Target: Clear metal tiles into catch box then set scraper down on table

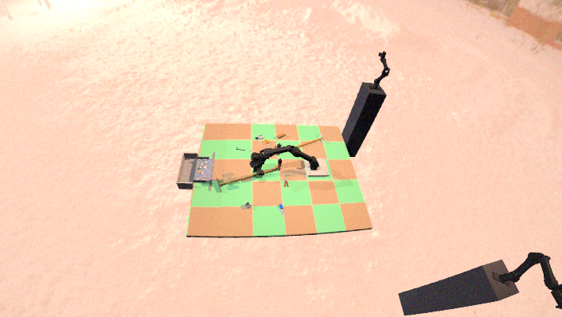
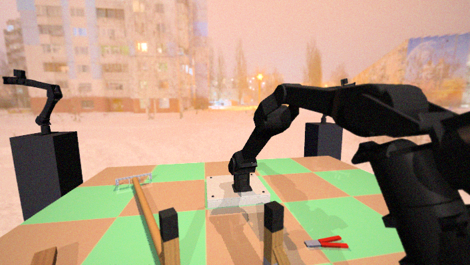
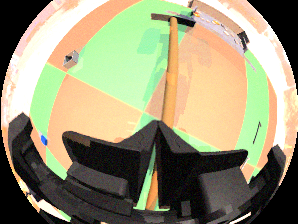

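The long scraper (image 1: pixel 239 179) (image 3: pixel 171 55) has a wooden handle and a wide dark head, which is near the plate's near corner in the top view. My gripper (image 1: pixel 259 173) (image 3: pixel 158 121) is shut with nothing visible between its fingertips, over the handle; the handle passes beneath the fingers in the wrist view. Whether they touch is unclear. The steel bench plate (image 1: pixel 209 171) (image 3: pixel 227 38) is at the left table edge, with several small metal tiles (image 1: pixel 200 171) (image 3: pixel 214 21) on it. The catch box (image 1: pixel 185 185) adjoins its far end.
A rake (image 1: pixel 310 142) (image 2: pixel 143 206) lies behind the arm. Black-tipped posts (image 2: pixel 169 223) (image 2: pixel 273 216) stand near the handles. Red-handled pliers (image 1: pixel 286 183) (image 2: pixel 327 242), a blue-ended object (image 1: pixel 281 207) (image 3: pixel 44 140), a grey metal piece (image 1: pixel 247 205) (image 3: pixel 71 60) and a wooden block (image 1: pixel 281 135) lie around.
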